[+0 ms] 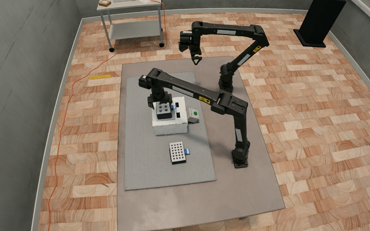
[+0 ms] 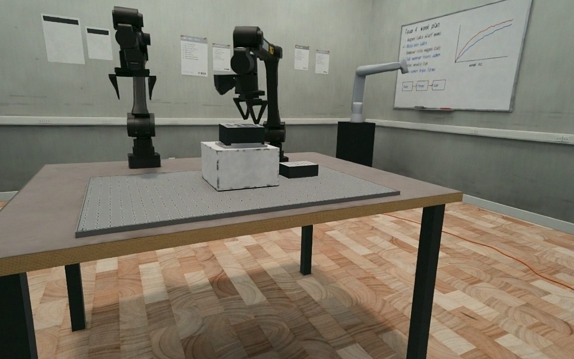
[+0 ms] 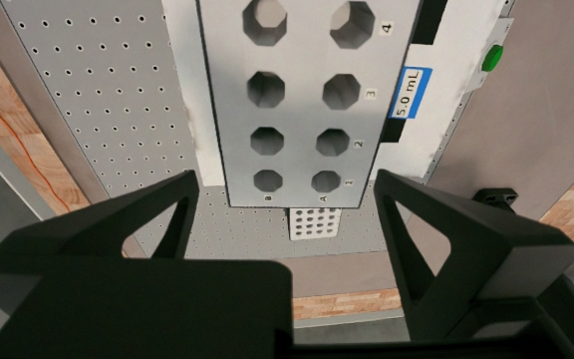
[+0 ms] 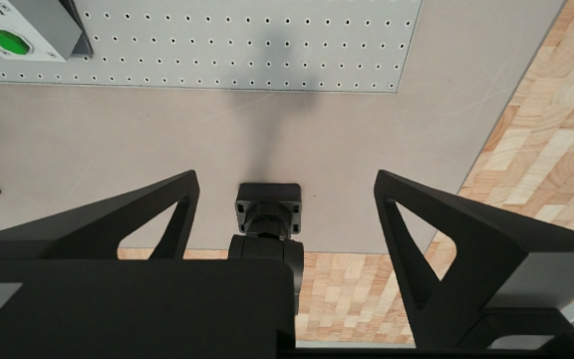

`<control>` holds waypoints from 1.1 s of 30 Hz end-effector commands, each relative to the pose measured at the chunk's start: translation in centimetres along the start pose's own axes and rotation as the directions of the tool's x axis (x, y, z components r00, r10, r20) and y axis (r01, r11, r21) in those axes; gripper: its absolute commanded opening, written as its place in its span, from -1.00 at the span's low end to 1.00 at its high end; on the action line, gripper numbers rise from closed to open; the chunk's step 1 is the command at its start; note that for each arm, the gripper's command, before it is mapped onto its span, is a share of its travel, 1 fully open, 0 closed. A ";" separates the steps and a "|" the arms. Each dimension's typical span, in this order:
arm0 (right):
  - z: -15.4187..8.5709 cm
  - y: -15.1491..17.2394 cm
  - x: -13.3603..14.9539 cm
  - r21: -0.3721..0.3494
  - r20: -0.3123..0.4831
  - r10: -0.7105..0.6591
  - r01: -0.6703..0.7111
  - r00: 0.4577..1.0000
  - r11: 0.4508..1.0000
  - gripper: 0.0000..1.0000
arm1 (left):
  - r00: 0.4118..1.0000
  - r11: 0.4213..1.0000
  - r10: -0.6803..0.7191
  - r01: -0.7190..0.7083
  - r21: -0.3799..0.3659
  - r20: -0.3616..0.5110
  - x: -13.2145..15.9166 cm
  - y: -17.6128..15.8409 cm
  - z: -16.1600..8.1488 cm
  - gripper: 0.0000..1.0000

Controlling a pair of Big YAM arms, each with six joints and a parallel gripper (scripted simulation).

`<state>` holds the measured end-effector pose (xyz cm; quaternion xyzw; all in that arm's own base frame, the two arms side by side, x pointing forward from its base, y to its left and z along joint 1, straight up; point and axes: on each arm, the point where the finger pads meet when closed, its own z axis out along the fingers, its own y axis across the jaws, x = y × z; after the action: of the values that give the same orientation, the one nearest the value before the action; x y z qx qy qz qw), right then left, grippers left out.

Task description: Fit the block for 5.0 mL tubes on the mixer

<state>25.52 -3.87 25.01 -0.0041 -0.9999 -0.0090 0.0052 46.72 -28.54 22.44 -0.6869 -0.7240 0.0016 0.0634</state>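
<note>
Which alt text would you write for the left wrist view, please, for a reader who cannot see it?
Open left gripper above a grey tube block with paired holes and a blue-edged "5.0 mL" label. Beyond it, a smaller-looking white block stands on a perforated board.

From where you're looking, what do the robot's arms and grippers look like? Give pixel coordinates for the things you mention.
Both arms are black, with pale rectangular panels and yellow stickers with black marks. The left gripper [image 2: 248, 121] [image 3: 286, 179] and right gripper [image 2: 134, 95] [image 4: 286, 179] have black, pointy fingers with triangle-shaped holes.
</note>
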 end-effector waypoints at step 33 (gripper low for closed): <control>-0.3 -0.2 -0.1 -0.002 0.017 0.011 -0.011 1.000 1.000 1.00 | 1.000 1.000 0.003 -0.002 -0.028 0.019 -0.9 0.7 -1.5 1.00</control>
<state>25.61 -3.88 25.16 -0.0041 -0.9999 -0.0087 0.0033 46.72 -28.54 22.44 -0.6869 -0.7240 0.0016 0.0634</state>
